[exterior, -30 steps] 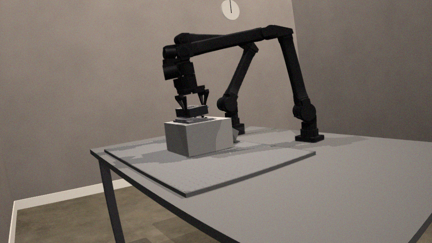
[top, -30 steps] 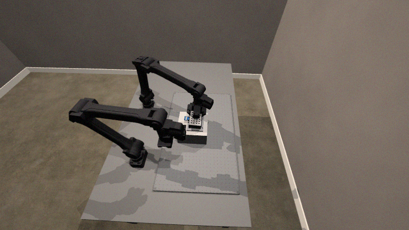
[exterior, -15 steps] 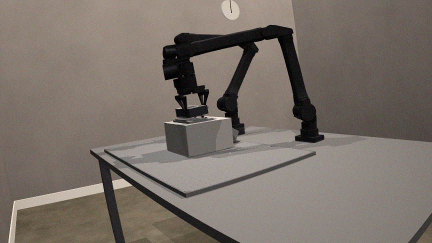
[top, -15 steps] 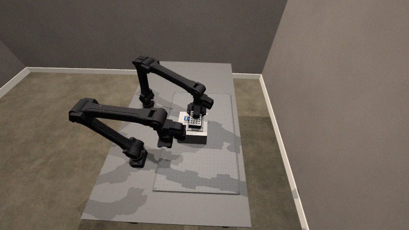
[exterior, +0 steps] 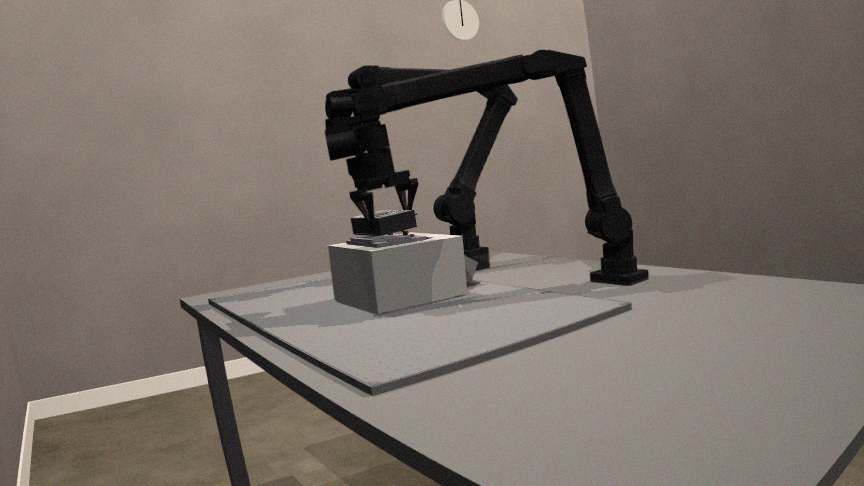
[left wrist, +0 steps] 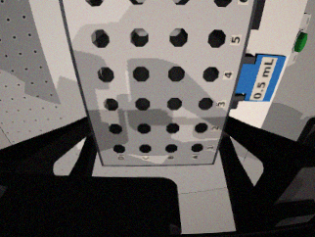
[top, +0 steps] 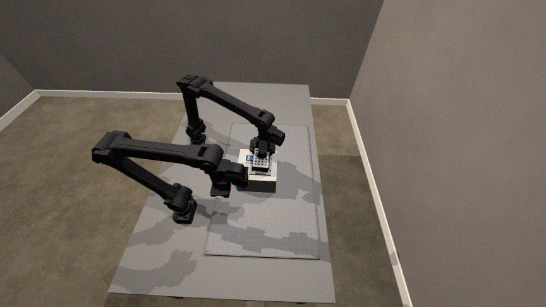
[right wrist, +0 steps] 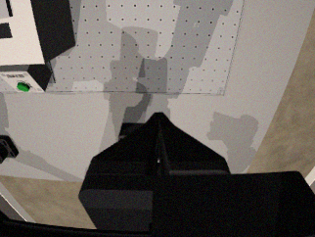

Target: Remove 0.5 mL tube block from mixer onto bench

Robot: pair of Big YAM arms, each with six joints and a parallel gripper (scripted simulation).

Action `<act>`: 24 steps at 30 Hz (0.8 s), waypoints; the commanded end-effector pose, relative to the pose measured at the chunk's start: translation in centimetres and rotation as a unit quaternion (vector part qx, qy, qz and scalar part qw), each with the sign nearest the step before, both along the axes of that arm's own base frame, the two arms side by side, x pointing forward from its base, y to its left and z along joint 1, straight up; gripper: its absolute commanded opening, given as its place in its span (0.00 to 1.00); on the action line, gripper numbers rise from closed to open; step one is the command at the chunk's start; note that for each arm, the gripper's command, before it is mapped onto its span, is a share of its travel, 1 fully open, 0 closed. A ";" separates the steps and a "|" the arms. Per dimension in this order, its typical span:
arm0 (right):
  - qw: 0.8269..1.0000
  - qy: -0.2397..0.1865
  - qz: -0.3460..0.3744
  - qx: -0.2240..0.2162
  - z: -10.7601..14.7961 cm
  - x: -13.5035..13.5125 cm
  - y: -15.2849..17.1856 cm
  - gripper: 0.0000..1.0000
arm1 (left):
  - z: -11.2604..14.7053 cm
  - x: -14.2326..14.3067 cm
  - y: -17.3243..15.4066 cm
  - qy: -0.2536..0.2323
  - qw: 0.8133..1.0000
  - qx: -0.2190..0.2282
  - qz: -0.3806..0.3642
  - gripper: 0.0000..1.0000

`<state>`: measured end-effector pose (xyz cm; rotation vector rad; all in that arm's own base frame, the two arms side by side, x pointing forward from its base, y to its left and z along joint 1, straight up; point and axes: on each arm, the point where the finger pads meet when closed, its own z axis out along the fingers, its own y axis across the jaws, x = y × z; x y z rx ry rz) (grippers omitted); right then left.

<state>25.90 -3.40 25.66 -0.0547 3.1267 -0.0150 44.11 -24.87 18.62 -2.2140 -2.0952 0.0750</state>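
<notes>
The grey block (top: 260, 163) (exterior: 381, 222) (left wrist: 157, 88) with rows of tube holes sits on top of the white mixer (top: 263, 185) (exterior: 392, 275) (right wrist: 17, 29). A blue "0.5 mL" label (left wrist: 263, 78) (top: 249, 157) lies on the mixer beside it. My left gripper (top: 261, 153) (exterior: 384, 208) (left wrist: 157, 119) comes straight down from above and is shut on the block, one finger on each long side at its numbered end. My right gripper (top: 220, 192) (right wrist: 158, 119) is shut and empty. It hangs low over the table beside the mixer, apart from it.
The mixer stands on a perforated board (top: 266, 228) (exterior: 422, 344) (right wrist: 196, 49) on the grey table (top: 160, 267) (exterior: 664, 392). A green button (left wrist: 299, 43) (right wrist: 22, 87) sits on the mixer's panel. Both arm bases stand along one long table edge.
</notes>
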 end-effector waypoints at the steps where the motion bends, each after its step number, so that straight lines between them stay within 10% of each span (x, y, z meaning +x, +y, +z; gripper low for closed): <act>1: 0.999 -0.037 0.008 -0.005 2.2 1.2 -0.1 0.00 | 5.6 1.5 -1.6 -0.053 0.998 -0.035 -0.001 0.00; 24: 0.999 -0.034 0.008 -0.005 2.1 1.2 -0.1 0.00 | 7.2 1.3 -0.3 -0.063 0.997 -0.035 0.005 0.00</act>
